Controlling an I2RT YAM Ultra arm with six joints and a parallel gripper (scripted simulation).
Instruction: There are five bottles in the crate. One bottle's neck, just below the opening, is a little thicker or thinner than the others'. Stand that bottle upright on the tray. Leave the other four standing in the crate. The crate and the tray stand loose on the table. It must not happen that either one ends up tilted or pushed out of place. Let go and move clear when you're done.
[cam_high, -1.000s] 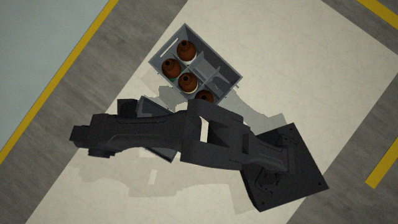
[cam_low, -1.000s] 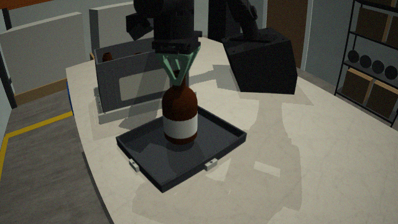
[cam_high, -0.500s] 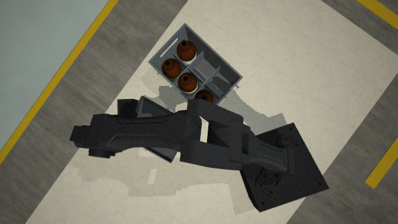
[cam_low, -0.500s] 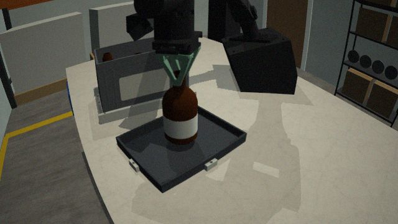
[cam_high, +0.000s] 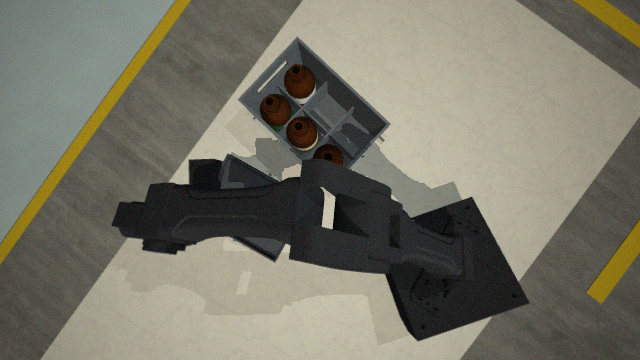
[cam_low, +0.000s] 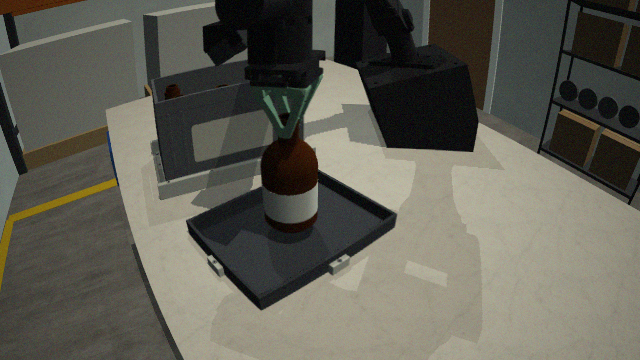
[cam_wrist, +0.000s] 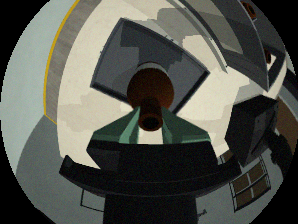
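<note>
Bottle upright in gripper above tray.

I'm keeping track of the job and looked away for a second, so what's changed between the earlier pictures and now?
Nothing visibly changed: I can't make out anything moved, newly gripped or let go. The jaws are still closed on the neck of the upright bottle at the tray. The crate and the four bottles in it look the same.
</note>
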